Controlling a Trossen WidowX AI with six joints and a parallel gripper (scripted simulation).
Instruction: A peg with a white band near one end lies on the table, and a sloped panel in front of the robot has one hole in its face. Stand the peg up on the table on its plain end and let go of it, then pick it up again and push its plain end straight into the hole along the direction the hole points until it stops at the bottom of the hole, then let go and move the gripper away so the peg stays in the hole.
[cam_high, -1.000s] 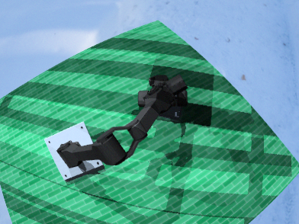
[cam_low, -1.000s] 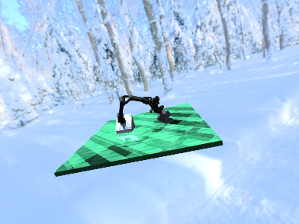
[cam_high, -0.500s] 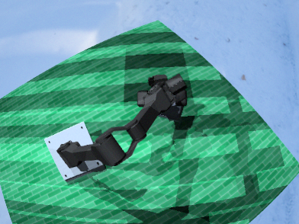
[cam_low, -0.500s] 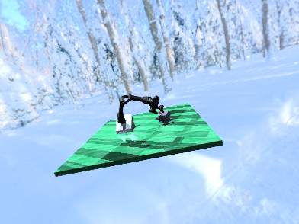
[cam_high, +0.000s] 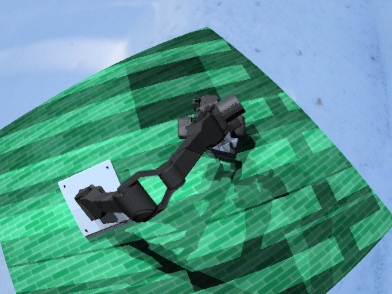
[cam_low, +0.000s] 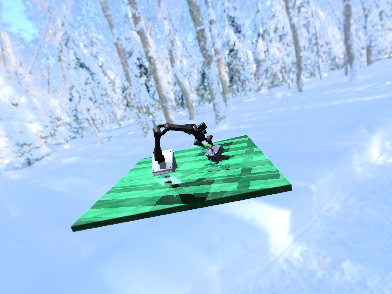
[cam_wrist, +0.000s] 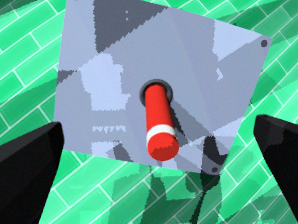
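Observation:
The red peg (cam_wrist: 159, 111) stands in the hole (cam_wrist: 143, 95) of the grey sloped panel (cam_wrist: 200, 75) (cam_high: 228, 145) (cam_low: 215, 152). Its white-banded end points out toward the wrist camera. How deep its plain end sits is hidden inside the hole. My gripper (cam_wrist: 161, 128) is open wide, with one finger on each side of the peg and a broad gap to it on both sides; nothing is between the fingertips. In the top view the arm hides the peg and much of the panel. In the exterior view the peg shows only as a small red mark.
The green brick-patterned table (cam_high: 280, 210) (cam_low: 125, 195) lies under everything. The arm's white base plate (cam_high: 75, 192) (cam_low: 170, 168) is apart from the panel. Dark shadows fall across table and panel. The table's far edge lies beyond the panel.

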